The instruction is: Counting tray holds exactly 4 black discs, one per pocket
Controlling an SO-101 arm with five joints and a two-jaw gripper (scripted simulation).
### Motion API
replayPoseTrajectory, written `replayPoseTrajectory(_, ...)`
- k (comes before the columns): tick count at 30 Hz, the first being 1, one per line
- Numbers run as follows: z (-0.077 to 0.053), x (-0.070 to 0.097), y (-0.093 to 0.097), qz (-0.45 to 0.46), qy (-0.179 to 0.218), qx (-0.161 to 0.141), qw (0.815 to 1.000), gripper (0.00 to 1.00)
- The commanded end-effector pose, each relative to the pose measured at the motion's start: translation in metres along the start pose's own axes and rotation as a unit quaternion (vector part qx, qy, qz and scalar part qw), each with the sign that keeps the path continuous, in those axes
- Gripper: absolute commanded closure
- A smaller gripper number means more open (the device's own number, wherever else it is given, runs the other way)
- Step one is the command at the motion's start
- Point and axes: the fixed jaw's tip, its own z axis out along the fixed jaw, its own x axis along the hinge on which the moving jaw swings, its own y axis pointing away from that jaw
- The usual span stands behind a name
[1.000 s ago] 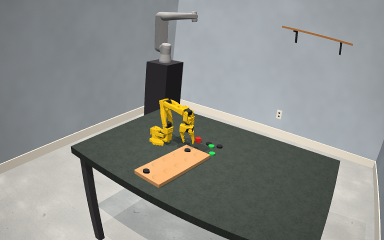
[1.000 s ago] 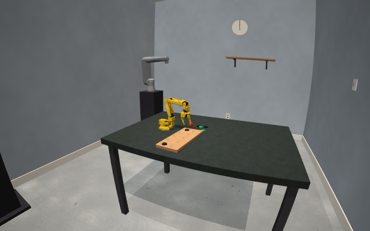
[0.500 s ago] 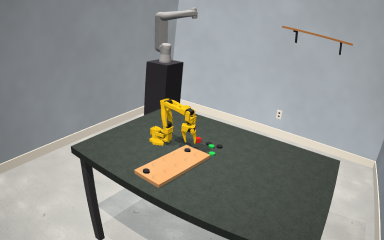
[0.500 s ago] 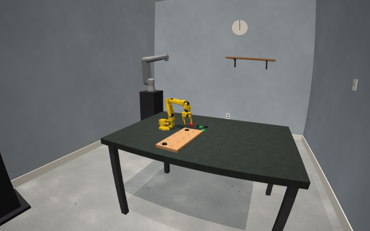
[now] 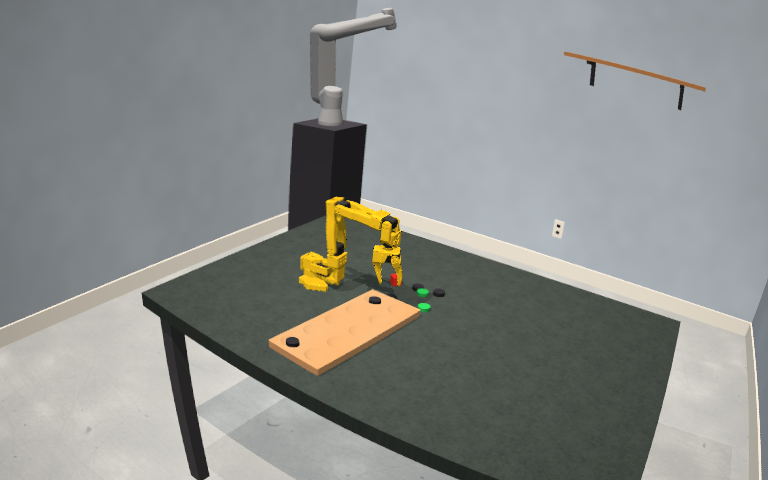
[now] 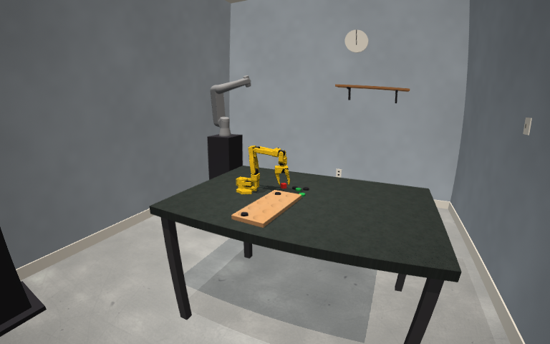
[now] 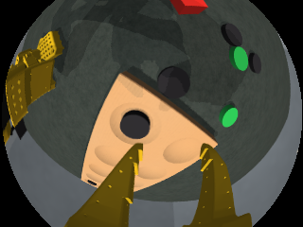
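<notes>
Two black discs (image 5: 374, 300) (image 5: 292, 341) seated in counting tray (image 5: 317, 362) pockets, two more (image 5: 417, 286) (image 5: 438, 292) on table at tray's 2 o'clock; gripper (image 5: 387, 278) raised, partly apart, holding nothing.

Tray (image 5: 334, 356) smooth, matt, wood-like; table (image 5: 509, 362) dark, finely rough; black discs (image 5: 292, 341) matt, plastic-looking.
</notes>
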Motion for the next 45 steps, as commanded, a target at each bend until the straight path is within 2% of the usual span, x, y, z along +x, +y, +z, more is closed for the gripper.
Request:
replayPoseTrajectory(1,-0.007,-0.005,-0.014,-0.013,0.007,0.021,1.000,0.73)
replayPoseTrajectory(8,-0.007,-0.014,-0.026,-0.031,0.006,0.021,0.999,0.73)
replayPoseTrajectory(21,-0.004,-0.046,-0.055,-0.081,0.004,0.022,0.996,0.73)
replayPoseTrajectory(23,-0.004,-0.046,-0.055,-0.081,0.004,0.022,0.996,0.73)
replayPoseTrajectory(38,0.002,-0.084,-0.074,-0.128,0.002,0.022,0.992,0.73)
replayPoseTrajectory(45,0.004,-0.093,-0.077,-0.138,0.001,0.022,0.990,0.73)
